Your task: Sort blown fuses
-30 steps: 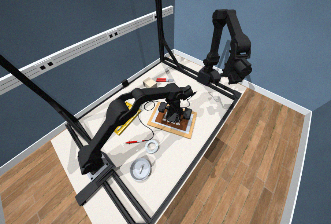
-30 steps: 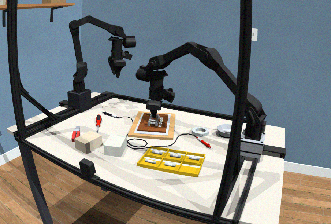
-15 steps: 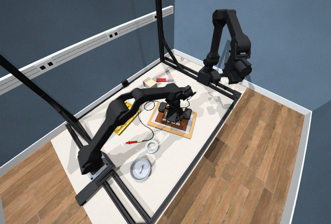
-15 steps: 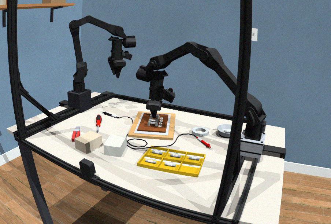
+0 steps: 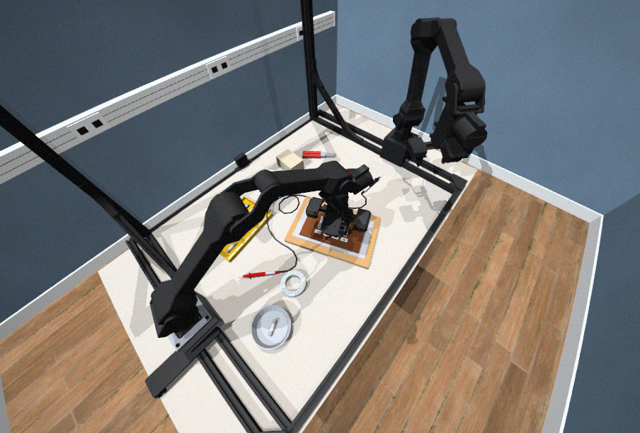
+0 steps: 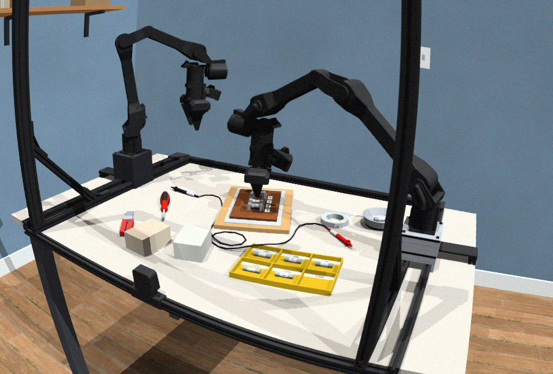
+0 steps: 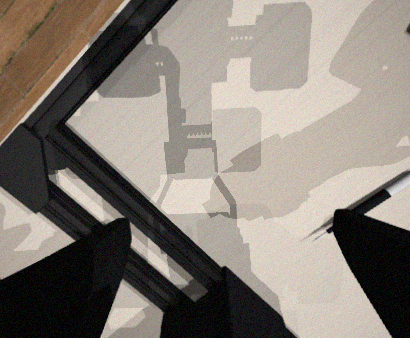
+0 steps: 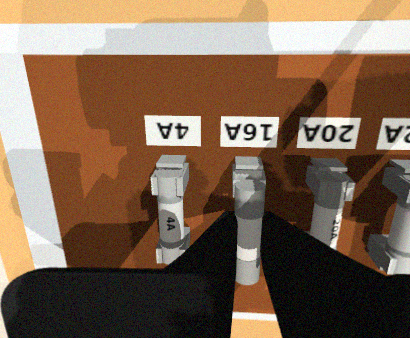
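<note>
While one fuse (image 5: pixel 274 327) (image 6: pixel 378 218) lies in the dish (image 5: pixel 254 336) (image 6: pixel 367 218), the right gripper (image 5: pixel 334 230) (image 6: pixel 256 195) (image 8: pixel 246 222) pinches the 16A fuse (image 8: pixel 248 232) at its clips; seating and any remaining tests look unfinished. The left gripper (image 6: pixel 195 127) (image 7: pixel 230 223) hangs wide, holding nothing.

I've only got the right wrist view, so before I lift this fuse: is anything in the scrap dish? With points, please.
Observer: Yes, one fuse (image 5: pixel 274 327) (image 6: pixel 378 218) lies in the scrap dish (image 5: pixel 254 329) (image 6: pixel 374 224).
Operator: And spares in the yellow tray?
Observer: Five fuses; in the exterior view, the tray's (image 5: pixel 250 238) (image 6: pixel 268 281) near right compartment has none.
Operator: Where's the left gripper?
Observer: Raised over the table on the far side of the board from your arm's base, its fingers open: left gripper (image 5: pixel 452 159) (image 6: pixel 193 125) (image 7: pixel 232 220).
</note>
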### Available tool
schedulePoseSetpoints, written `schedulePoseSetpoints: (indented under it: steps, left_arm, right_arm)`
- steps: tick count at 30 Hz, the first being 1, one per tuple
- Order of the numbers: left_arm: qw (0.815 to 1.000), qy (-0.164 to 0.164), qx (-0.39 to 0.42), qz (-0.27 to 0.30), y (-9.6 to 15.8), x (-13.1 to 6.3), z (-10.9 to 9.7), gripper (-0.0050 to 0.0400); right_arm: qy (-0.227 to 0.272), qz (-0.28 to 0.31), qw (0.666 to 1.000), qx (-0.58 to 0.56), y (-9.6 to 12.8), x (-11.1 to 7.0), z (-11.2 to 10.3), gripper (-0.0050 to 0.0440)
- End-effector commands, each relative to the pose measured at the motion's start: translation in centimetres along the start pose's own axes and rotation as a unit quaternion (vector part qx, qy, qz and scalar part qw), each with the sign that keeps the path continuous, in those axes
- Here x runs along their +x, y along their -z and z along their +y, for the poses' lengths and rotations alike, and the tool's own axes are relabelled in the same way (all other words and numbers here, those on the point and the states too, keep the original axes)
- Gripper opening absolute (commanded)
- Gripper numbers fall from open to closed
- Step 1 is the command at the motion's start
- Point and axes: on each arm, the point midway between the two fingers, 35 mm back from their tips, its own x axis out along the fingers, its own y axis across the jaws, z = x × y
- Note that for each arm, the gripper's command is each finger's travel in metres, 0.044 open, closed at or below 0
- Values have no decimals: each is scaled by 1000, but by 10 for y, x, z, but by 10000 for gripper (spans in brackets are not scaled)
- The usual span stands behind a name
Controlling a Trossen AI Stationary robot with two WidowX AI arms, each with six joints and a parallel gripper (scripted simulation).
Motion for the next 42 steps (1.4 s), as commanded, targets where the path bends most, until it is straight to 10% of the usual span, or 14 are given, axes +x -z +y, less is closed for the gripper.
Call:
schedulePoseSetpoints:
  steps: [1, 42]
  left_arm:
    - [1000, 0, 0, -11, -4, -6, 0, 400]
    - [1000, 0, 0, -11, -4, -6, 0, 400]
  right_arm:
    - [14, -23, 1000, 3, -14, 20, -3, -50]
    - [13, -24, 1000, 2, -18, 23, -3, -50]
